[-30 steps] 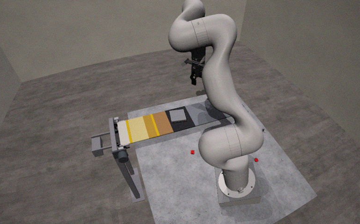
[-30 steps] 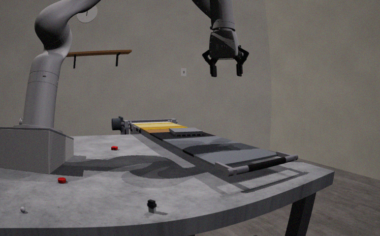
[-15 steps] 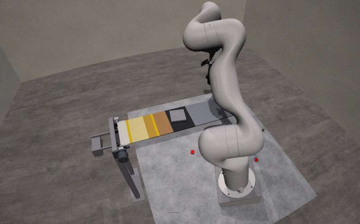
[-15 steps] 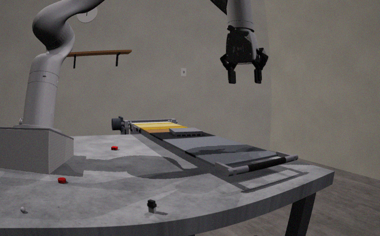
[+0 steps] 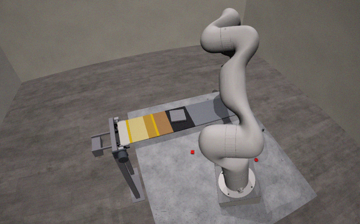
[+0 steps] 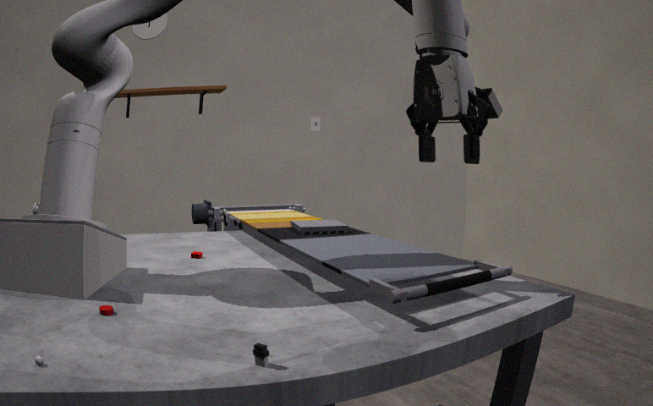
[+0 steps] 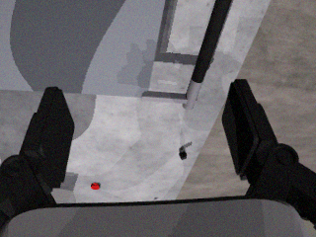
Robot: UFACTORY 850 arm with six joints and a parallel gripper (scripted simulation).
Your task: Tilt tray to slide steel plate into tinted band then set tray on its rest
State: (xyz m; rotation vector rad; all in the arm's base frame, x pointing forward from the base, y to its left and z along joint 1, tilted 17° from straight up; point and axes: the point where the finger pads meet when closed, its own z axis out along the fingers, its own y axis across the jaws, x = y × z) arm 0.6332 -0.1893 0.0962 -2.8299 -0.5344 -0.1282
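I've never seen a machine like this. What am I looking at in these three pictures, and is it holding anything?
The pale jointed machine is one robot arm. One picture looks from above, one from beside the table, one from the wrist, past its two open jaws, which hold nothing. A long tray with coloured strips carries a grey plate on its black strip; a bar crosses one end. Small red pieces lie on the tabletop.
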